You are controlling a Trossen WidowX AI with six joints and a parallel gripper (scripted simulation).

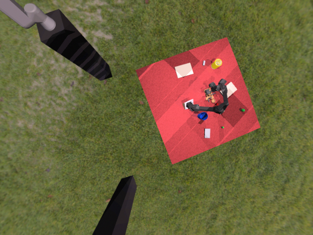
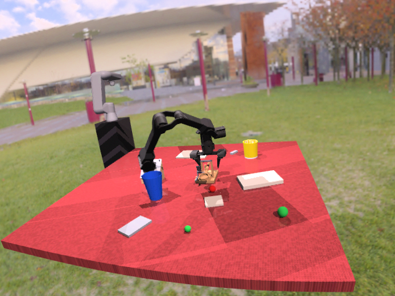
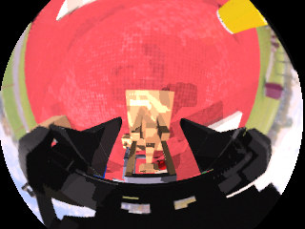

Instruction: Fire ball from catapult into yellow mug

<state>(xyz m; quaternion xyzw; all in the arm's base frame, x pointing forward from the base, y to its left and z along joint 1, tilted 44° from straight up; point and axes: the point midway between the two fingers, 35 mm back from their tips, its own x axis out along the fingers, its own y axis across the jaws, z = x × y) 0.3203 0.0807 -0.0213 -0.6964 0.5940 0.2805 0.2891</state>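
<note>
The wooden catapult [image 1: 209, 96] [image 2: 212, 180] [image 3: 150, 101] stands on the red table. In the wrist view its base plate faces away, with its frame nearer the camera. My gripper [image 2: 208, 166] [image 3: 152, 120] is open and empty. It points down over the catapult, with one finger on each side of it; contact cannot be told. A red ball [image 1: 216, 104] [image 2: 212, 188] lies on the table just beyond the catapult's cup end, partly hidden in the wrist view. The yellow mug [image 1: 216, 64] [image 2: 250, 148] [image 3: 242, 16] stands upright at the far right.
A blue cup [image 1: 203, 116] [image 2: 153, 186] stands near the arm's base. Two green balls [image 2: 282, 211] [image 2: 187, 228] lie toward the front. A thick pale slab [image 2: 260, 180] lies right of the catapult, a small pale block [image 2: 213, 201] before it, and a grey slab [image 1: 207, 133] [image 2: 134, 226] front left.
</note>
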